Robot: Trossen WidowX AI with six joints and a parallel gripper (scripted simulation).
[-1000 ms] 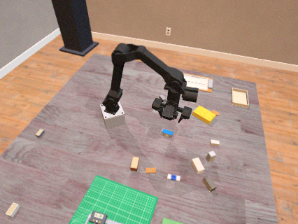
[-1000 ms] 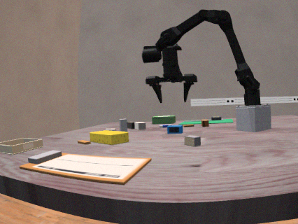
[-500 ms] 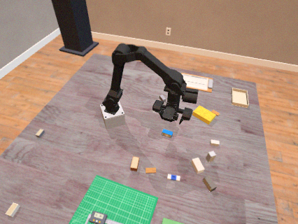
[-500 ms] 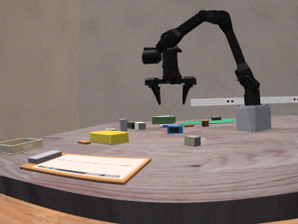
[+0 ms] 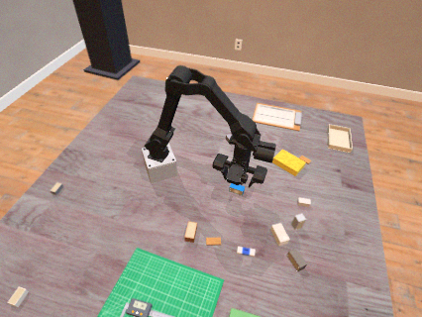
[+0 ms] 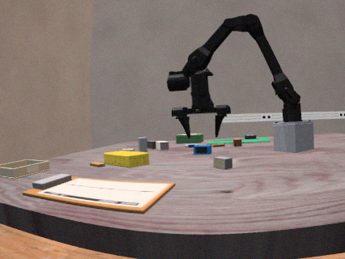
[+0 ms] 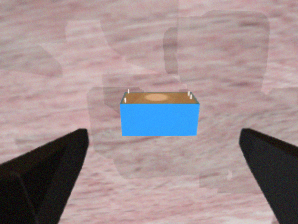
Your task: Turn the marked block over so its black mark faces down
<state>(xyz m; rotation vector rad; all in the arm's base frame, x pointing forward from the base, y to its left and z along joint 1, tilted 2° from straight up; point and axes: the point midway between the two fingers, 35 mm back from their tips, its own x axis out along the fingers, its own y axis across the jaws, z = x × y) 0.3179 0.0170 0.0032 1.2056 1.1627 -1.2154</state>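
The marked block (image 5: 237,188) is a small blue block lying on the table. In the exterior view it (image 6: 202,149) shows a dark mark on the side facing that camera. In the wrist view the block (image 7: 159,114) shows a blue side and a brown top face. My gripper (image 5: 240,178) hangs open and empty right above the block, with a clear gap below the fingertips (image 6: 202,134). In the wrist view the two fingers stand wide apart on either side of the block, apart from it.
A yellow sponge (image 5: 288,161) lies just right of the gripper. A clipboard (image 5: 275,116) and a shallow tray (image 5: 340,137) lie at the back right. Several small blocks (image 5: 280,233) lie in front, and a green mat (image 5: 163,289) at the near edge. The arm's base (image 5: 159,163) stands to the left.
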